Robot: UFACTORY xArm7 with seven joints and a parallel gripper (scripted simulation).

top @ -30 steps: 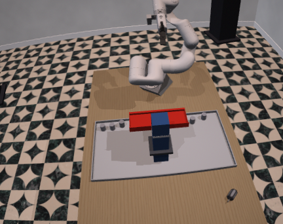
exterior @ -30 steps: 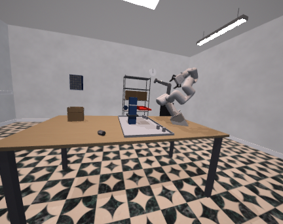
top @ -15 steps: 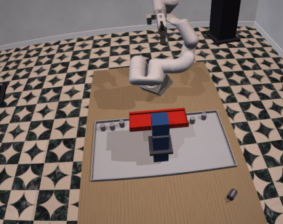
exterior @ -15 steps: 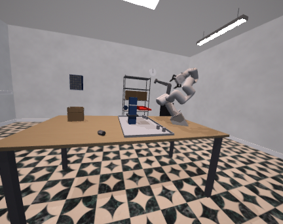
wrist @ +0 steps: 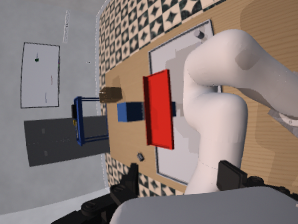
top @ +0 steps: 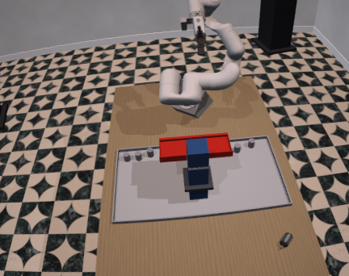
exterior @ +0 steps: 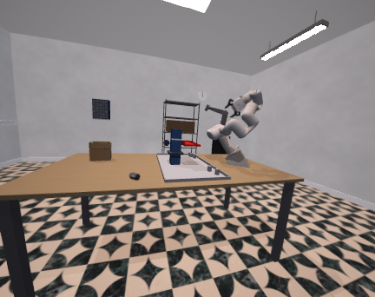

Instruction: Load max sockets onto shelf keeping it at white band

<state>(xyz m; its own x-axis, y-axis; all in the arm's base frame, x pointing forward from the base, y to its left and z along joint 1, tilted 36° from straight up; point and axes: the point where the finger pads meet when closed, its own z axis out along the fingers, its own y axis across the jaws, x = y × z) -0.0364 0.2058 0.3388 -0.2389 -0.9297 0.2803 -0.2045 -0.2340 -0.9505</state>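
- While the fingers [top: 200, 48] hang spread and empty, high and well behind the arm's foot, the step in hand is, I judge, the reach to a first socket. Nothing is loaded yet.
- Nearest on the worktop [top: 192, 250] lies a small dark thing [top: 286, 240], well apart from the tray [top: 115, 190]. It plays no part, so leave it.
- Inside the tray stands the blue post [top: 198, 151] on a grey foot [top: 186, 186].
- The red shelf [top: 174, 149] sits across the post, raised above the tray and bare. I cannot make out the band from these views, so the shelf's height should be checked in the exterior view before loading.
- Beyond the shelf the five sockets stand upright along the tray's far rim: three to the left [top: 138, 156] and two to the right [top: 237, 148].
- An end socket such as the outer right one [top: 251, 142] looks easiest. It stands clear of the shelf's end, and the fingers can come straight down on it.
- Keep wrist and fingers off the shelf's rim on the way down, since a brush could slide it.
- Close gently around the socket's middle and lift straight up.
- Lower the socket slowly until it just rests inside the rim, near the post. Let go without pressing, then look for creep before fetching another.
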